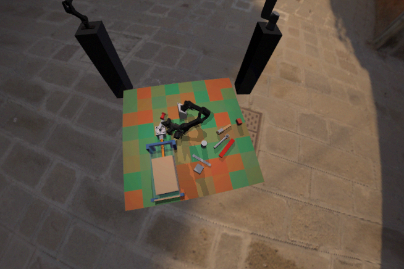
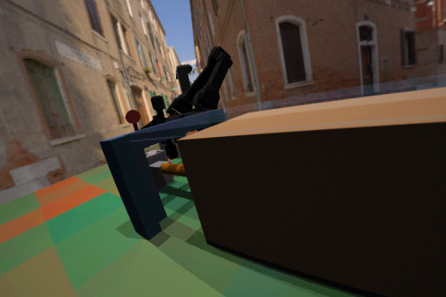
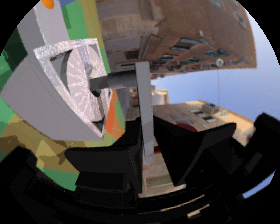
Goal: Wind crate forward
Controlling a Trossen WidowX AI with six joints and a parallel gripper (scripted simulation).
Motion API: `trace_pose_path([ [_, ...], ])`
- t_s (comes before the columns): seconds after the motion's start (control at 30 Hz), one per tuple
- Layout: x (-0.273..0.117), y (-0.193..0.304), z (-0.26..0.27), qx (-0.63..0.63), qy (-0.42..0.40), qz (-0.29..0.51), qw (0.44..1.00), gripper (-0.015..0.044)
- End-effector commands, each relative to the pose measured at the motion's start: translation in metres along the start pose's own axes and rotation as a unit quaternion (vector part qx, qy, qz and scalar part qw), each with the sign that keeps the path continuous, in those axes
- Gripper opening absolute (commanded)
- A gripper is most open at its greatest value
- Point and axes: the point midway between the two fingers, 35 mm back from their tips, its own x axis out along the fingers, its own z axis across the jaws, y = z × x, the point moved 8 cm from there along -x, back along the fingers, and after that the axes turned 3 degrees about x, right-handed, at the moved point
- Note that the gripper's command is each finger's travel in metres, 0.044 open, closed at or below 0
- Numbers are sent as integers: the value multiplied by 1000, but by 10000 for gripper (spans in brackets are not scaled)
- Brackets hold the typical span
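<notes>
The tan crate (image 1: 164,174) (image 2: 318,112) sits in the clear-panelled cubby, its dark front face (image 2: 301,195) a short way behind the blue steel frame (image 1: 160,146) (image 2: 132,185). An orange strap (image 1: 162,151) (image 2: 172,169) runs from the crate through the frame to the grey winch (image 1: 158,129) (image 2: 157,164) (image 3: 58,90). My gripper (image 1: 168,124) (image 3: 145,119) is right beside the winch and is shut on the grey winch handle (image 3: 144,96), whose arm reaches across to the winch top. A red knob (image 1: 162,116) (image 2: 132,116) stands on a thin stem by the winch.
Loose tools lie to the right: a grey puck (image 1: 204,143), a grey bar (image 1: 221,141), a red bar (image 1: 226,147), a wood-handled tool (image 1: 223,129), a small red block (image 1: 238,121), a flat grey strip (image 1: 201,160) and a grey square (image 1: 198,168). Two black posts (image 1: 102,58) (image 1: 258,57) stand behind the bench.
</notes>
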Motion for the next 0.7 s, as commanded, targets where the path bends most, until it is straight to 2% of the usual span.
trace_pose_path([
  [0.0,-1,-4,1,5,2,-2,1000,0],
  [0.33,-1,-5,4,0,0,3,1000,0],
  [0.63,0,-2,4,-1,0,5,1000,236],
  [0.67,0,-2,4,-1,0,5,1000,240],
])
